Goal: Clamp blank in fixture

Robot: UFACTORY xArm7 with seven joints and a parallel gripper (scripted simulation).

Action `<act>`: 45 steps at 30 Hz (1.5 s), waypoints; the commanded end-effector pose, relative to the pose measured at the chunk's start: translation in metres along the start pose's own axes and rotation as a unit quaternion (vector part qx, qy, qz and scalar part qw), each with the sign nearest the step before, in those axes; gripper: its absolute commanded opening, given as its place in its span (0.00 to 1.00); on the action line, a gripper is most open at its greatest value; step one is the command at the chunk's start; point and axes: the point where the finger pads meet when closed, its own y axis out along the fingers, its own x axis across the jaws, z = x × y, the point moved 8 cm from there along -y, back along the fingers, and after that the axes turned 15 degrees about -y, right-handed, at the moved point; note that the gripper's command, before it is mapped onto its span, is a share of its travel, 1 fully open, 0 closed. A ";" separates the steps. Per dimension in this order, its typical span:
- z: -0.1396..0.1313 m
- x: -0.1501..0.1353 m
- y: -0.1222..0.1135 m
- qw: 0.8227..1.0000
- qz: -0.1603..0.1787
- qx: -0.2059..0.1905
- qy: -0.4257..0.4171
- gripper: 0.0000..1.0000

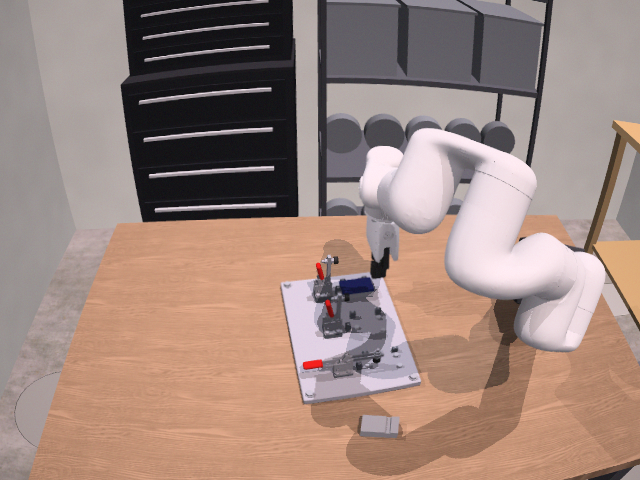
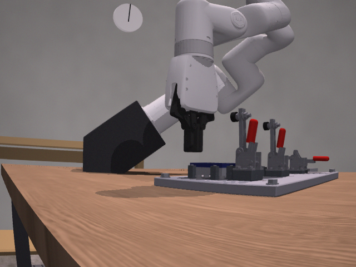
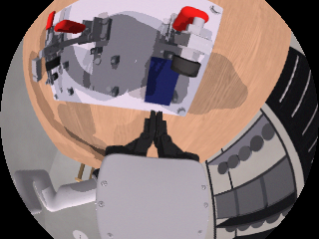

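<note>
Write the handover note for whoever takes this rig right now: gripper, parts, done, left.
Gripper: shut, holding nothing, hovering above the blue blank's outer end.
Blank: lying in the far nest of the fixture plate; its clamp handle stands upright, so not locked.
Finished part: flat on the table, in front of the plate.
Done: slotted part out, blank in a nest.
Left: check seating against its blocks, throw the handle past dead centre, retreat.

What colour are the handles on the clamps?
Red. The handles show best in the exterior view, two standing up and one lying flat.
</note>
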 end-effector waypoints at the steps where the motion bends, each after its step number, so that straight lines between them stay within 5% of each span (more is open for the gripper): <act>1: -0.014 -0.003 -0.002 1.000 -0.002 0.001 0.000 0.00; 13: -0.022 -0.006 -0.001 1.000 -0.002 0.001 0.000 0.00; 28: -0.022 -0.006 0.033 1.000 -0.002 0.001 0.000 0.00; 45: -0.022 -0.006 0.033 1.000 -0.002 0.001 0.000 0.00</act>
